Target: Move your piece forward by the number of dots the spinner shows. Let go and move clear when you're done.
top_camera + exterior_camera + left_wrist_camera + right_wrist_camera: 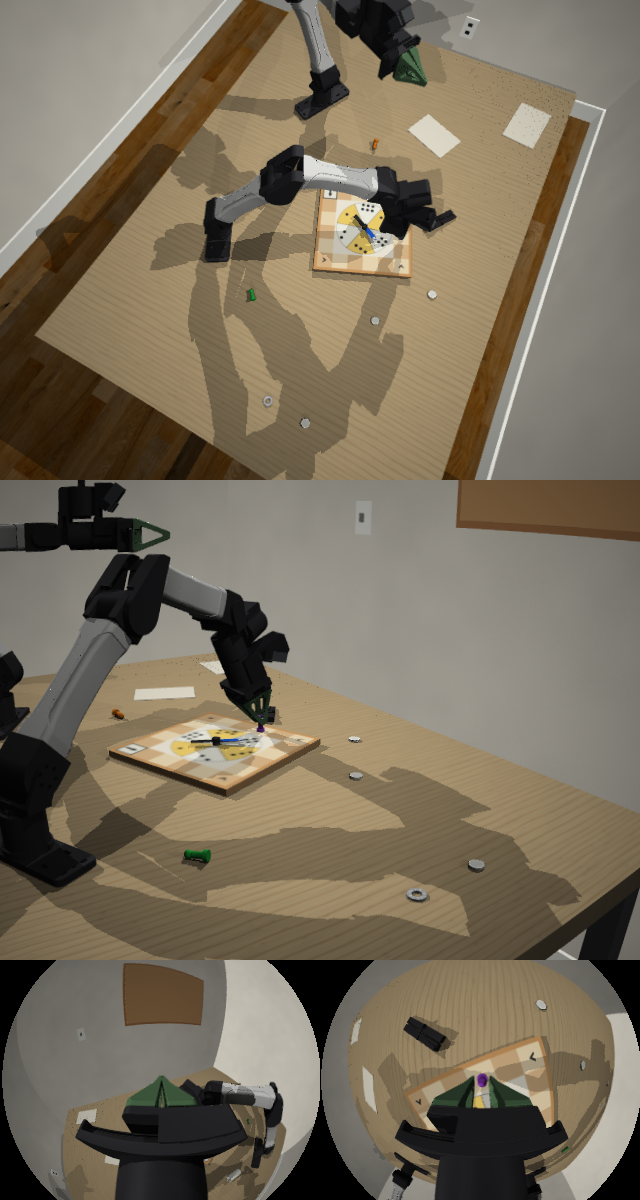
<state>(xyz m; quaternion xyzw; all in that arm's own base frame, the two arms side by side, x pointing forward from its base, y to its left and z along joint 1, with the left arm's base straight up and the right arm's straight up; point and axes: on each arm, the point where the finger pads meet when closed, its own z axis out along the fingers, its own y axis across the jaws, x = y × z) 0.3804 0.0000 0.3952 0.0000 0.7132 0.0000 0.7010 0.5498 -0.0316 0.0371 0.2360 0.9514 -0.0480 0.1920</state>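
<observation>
The board [361,272] [170,777] [547,1077] lies flat, checkered around a dotted dial. The spinner's [361,223] [216,740] blue end points at a pale sector with several dots. The small purple piece [260,729] [482,1080] stands upright on a border square at the board's far edge; the right arm hides it in the top view. My right gripper [263,720] [481,1079] points down around it, fingers parted with a narrow gap on each side of the piece. My left gripper [425,83] [169,534] [161,1079] is shut and empty, high above the table's far end.
A black block [443,220] [271,714] [425,1034] lies just beyond the board. An orange peg [375,143] [117,714] and a green peg [252,294] [197,855] lie on the table. Several pale discs, a metal ring [264,401] [418,891] and paper sheets lie around.
</observation>
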